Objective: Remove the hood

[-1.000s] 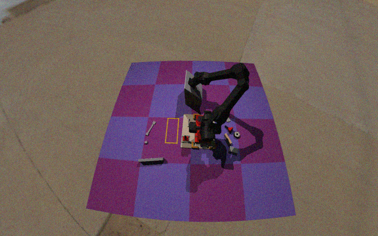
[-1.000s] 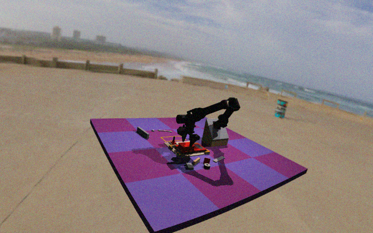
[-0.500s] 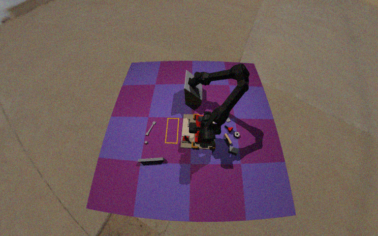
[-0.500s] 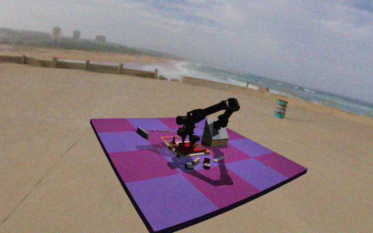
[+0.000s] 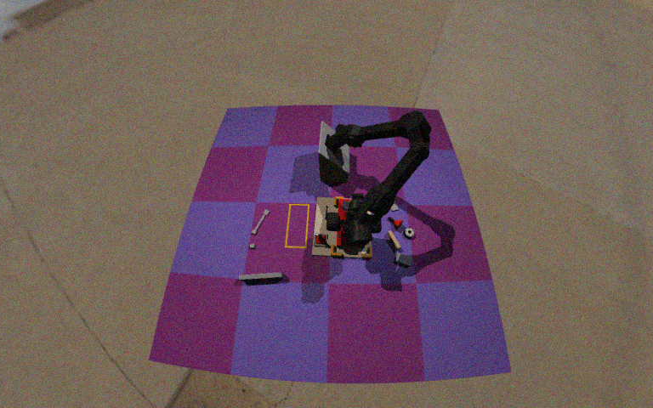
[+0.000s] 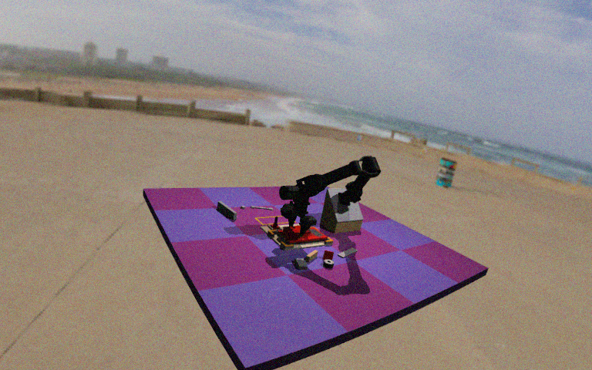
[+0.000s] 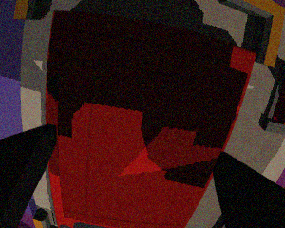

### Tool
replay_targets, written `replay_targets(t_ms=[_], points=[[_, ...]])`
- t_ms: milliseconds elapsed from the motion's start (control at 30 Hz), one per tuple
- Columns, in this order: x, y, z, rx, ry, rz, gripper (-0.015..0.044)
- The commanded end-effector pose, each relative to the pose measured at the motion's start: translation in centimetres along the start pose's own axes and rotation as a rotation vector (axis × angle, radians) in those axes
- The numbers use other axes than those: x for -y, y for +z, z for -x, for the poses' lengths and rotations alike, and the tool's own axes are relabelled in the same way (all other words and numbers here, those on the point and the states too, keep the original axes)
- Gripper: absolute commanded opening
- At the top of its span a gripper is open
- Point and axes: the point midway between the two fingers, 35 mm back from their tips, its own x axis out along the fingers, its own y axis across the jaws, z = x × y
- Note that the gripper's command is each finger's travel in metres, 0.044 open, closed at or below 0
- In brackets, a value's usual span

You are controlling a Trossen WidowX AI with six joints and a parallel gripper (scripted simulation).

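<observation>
The toy car's red body shows in the top and exterior views (image 5: 340,236) (image 6: 314,237), low on a pale board (image 5: 321,206) with orange corners. In the wrist view a broad red panel (image 7: 104,190), which looks like the hood, fills the middle, much of it in dark shadow. My gripper (image 6: 297,229) (image 7: 138,148) is open, pointing down low over the car, one finger on each side of the panel. Contact with it cannot be told. The arm hides the fingertips in the top view. The marked area, a yellow outline (image 5: 287,225) (image 6: 264,217), lies beside the board.
A grey roof-shaped block (image 5: 322,136) (image 6: 341,226) stands by the arm's base. Beyond the outline lie a grey bar (image 5: 260,276) (image 6: 226,210) and a pale rod (image 5: 260,222). Across the board lie a wheel (image 5: 409,232) (image 6: 327,264), a tan block (image 5: 394,240) and a grey block (image 5: 403,259).
</observation>
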Motion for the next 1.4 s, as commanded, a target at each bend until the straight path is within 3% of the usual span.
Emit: replay_targets(t_ms=[0, 300, 667, 1367], points=[[0.0, 0.0, 0.0, 0.0, 0.0, 0.001, 0.0335], [0.0, 0.0, 0.0, 0.0, 0.0, 0.001, 0.0275], [0.0, 0.0, 0.6, 0.0, 0.0, 0.0, 0.0], [0.0, 0.0, 1.9, 0.0, 0.0, -0.001, 0.0]])
